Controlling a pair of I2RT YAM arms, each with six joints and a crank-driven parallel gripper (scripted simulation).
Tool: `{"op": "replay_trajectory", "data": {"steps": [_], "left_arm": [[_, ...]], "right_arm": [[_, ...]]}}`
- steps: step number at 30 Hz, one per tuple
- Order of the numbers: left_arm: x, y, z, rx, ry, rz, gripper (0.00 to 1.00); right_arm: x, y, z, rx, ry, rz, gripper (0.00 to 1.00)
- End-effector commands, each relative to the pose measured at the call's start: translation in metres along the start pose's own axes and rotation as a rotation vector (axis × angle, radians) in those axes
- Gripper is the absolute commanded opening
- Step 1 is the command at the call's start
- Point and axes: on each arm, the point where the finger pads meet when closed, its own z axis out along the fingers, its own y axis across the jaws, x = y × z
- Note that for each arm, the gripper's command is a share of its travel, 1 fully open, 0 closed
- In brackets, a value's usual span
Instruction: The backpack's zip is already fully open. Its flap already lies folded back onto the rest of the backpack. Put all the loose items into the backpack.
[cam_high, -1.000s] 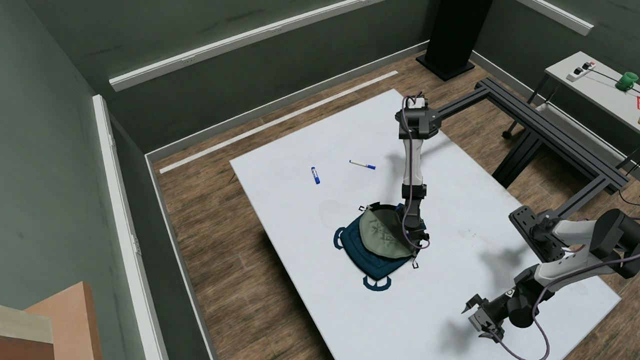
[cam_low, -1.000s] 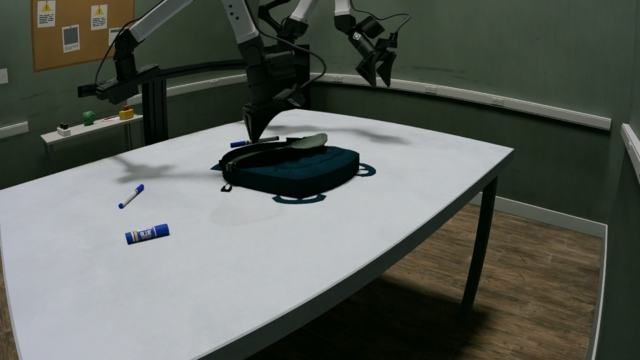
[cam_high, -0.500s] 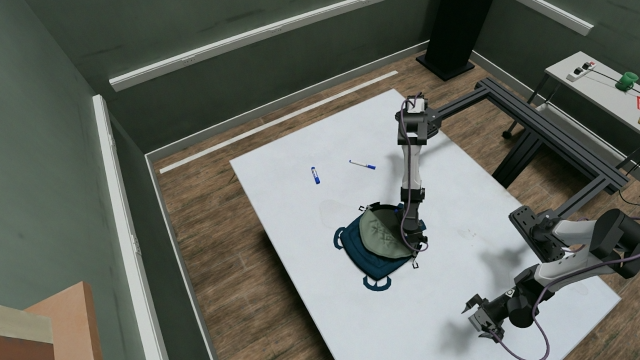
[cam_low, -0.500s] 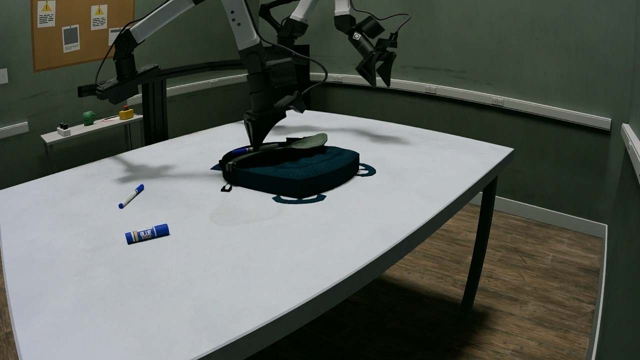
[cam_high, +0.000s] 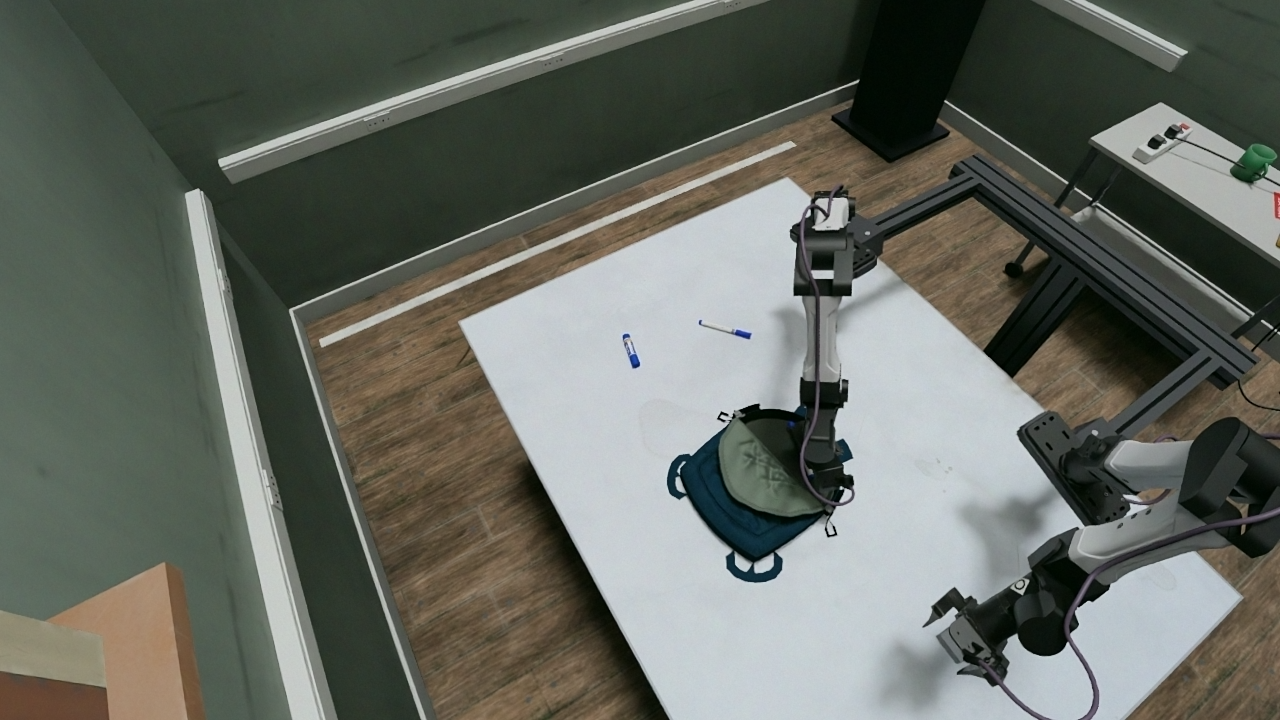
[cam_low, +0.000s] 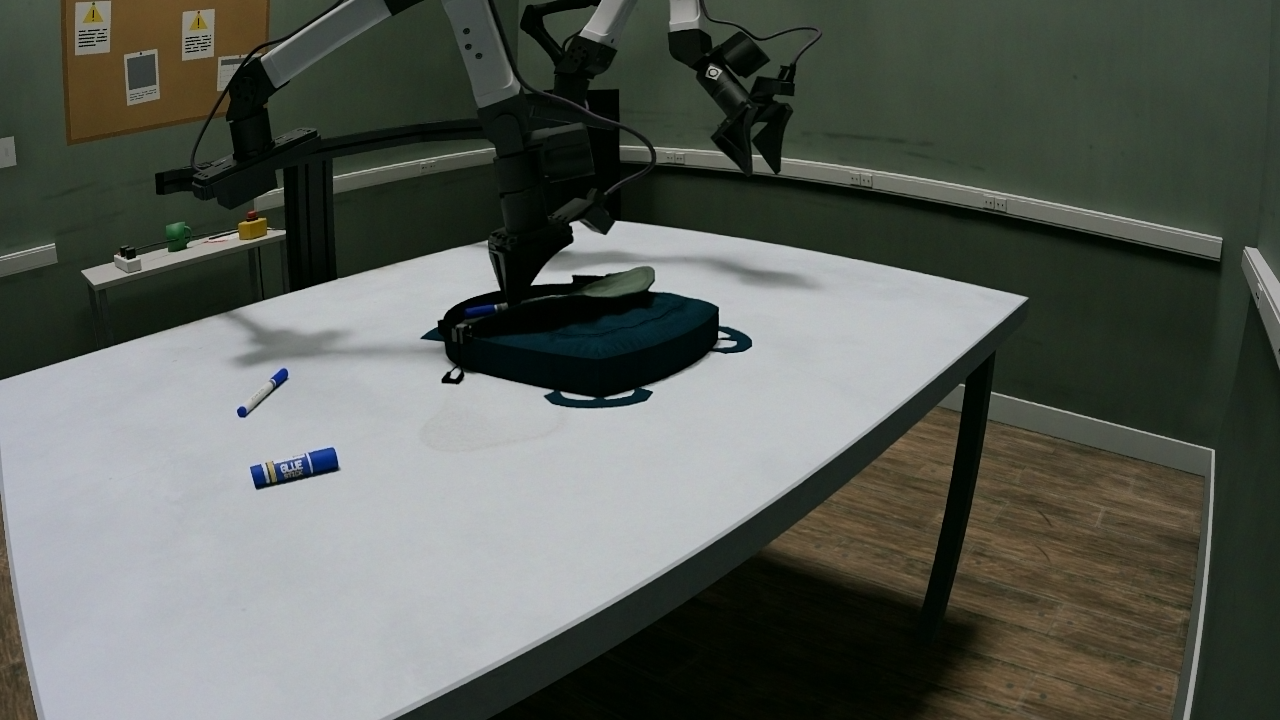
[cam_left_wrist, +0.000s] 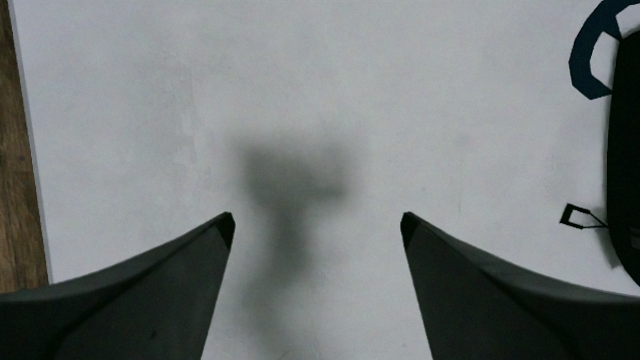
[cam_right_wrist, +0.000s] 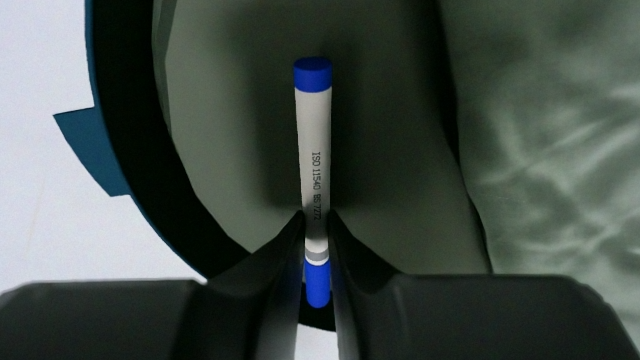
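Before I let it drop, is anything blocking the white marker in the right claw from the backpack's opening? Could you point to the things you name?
Nothing visible: the white, blue-capped marker (cam_right_wrist: 314, 130) hangs over the dark blue fabric backpack's (cam_high: 750, 528) (cam_low: 599, 358) opening, its green flap (cam_high: 760, 470) (cam_low: 622, 283) (cam_right_wrist: 550, 125) folded aside.

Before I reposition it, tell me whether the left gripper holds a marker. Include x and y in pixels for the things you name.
No, its spread fingers have only white tabletop (cam_left_wrist: 320, 125) between them.

Two arms (cam_high: 823, 335) (cam_high: 1154, 528) pair pale grey-white links with black joints and wrists. Purplish-grey cables loop outside them, and one white link shows dark round holes. Their end effectors (cam_high: 950, 646) (cam_low: 512, 300) (cam_low: 765, 171) (cam_left_wrist: 318, 220) (cam_right_wrist: 316, 215) have black, tapering fingers.
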Motion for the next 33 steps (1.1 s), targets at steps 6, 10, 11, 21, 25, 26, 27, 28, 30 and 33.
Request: {"op": "replay_trajectory", "data": {"steps": [6,10,11,21,25,26,27,28,30,33], "left_arm": [[-0.006,0.0,0.0,0.0,-0.015,0.003,0.9],[-0.006,0.0,0.0,0.0,-0.015,0.003,0.9],[-0.006,0.0,0.0,0.0,-0.015,0.003,0.9],[-0.006,0.0,0.0,0.0,-0.015,0.003,0.9],[-0.006,0.0,0.0,0.0,-0.015,0.003,0.9],[-0.006,0.0,0.0,0.0,-0.015,0.003,0.9],[-0.006,0.0,0.0,0.0,-0.015,0.003,0.9],[-0.006,0.0,0.0,0.0,-0.015,0.003,0.9],[-0.006,0.0,0.0,0.0,-0.015,0.003,0.9],[-0.006,0.0,0.0,0.0,-0.015,0.003,0.9]], "right_arm": [[-0.005,-0.005,0.006,0.002,-0.019,0.001,0.06],[-0.014,-0.011,-0.001,0.015,-0.044,0.006,0.06],[-0.009,-0.008,0.005,0.009,-0.032,0.003,0.06],[-0.001,-0.003,0.017,-0.002,-0.014,0.0,0.06],[-0.001,-0.003,0.018,-0.002,-0.014,0.0,0.06],[0.0,-0.002,0.018,-0.003,-0.013,0.0,0.06],[0.0,-0.002,0.019,-0.003,-0.013,0.0,0.06],[0.0,-0.002,0.019,-0.003,-0.013,0.0,0.06],[0.001,-0.002,0.02,-0.004,-0.011,-0.001,0.06],[0.007,0.001,0.02,-0.01,0.0,-0.002,0.06]]}}
